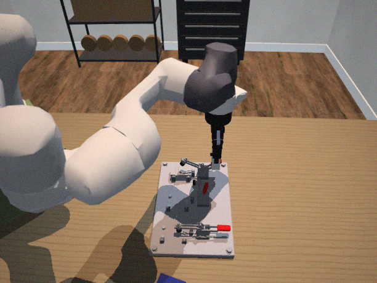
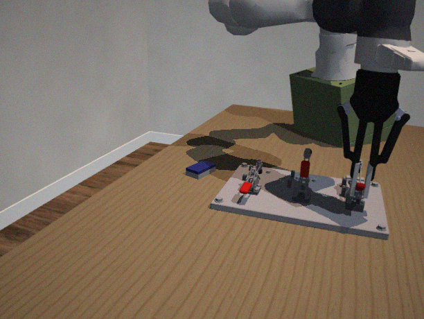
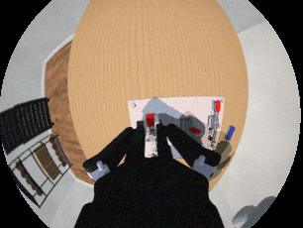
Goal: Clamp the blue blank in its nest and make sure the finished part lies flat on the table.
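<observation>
The blue-topped blank [image 2: 200, 168] [image 1: 170, 279] lies flat on the table, off the near end of the grey fixture plate [image 1: 220, 246] [image 2: 277, 213]; in the top view it is cut off by the frame's bottom edge. My gripper [image 1: 216, 165] [image 2: 360, 185] [image 3: 151, 118] points straight down at the plate's far end. It is shut on the red-tipped handle of the far clamp [image 1: 218, 161] [image 2: 360, 186]. That clamp's bar [image 1: 191, 162] is tilted up. I cannot make out the finished part with the slot in any view.
The middle clamp's handle [image 1: 205, 187] [image 2: 305, 168] stands upright. The near clamp's handle [image 1: 223, 227] [image 2: 246, 187] lies flat. The arm's green base [image 2: 313, 104] stands behind the plate. A shelf and a drawer cabinet stand on the floor beyond the table.
</observation>
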Tool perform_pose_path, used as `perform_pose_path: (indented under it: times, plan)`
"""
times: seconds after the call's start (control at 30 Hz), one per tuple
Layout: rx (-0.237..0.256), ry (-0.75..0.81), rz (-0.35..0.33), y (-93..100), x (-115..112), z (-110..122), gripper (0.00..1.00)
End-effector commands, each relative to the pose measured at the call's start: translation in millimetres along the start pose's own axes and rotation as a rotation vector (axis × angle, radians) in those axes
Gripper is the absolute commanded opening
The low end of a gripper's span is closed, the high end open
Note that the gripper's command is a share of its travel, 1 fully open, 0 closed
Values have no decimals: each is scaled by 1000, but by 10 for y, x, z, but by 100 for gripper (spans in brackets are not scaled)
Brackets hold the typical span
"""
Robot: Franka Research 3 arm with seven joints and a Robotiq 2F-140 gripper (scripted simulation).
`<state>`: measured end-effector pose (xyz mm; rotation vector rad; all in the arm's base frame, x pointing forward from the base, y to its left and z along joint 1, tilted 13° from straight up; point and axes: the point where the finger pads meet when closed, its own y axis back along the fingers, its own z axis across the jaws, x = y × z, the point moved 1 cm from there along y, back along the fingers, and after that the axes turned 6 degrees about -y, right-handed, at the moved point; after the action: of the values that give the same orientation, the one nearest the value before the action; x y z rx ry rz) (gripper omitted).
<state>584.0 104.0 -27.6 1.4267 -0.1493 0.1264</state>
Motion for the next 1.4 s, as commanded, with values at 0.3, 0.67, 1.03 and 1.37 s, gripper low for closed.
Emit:
perform_pose_path:
  times: [0.3,0.67,1.03,1.37]
  plan:
    - [-1,-2,-9,65,-132,-2,0]
    - [-1,-2,-9,84,-207,5,0]
    - [-1,-2,-9,90,-262,11,0]
    - [-1,-2,-9,90,-302,15,0]
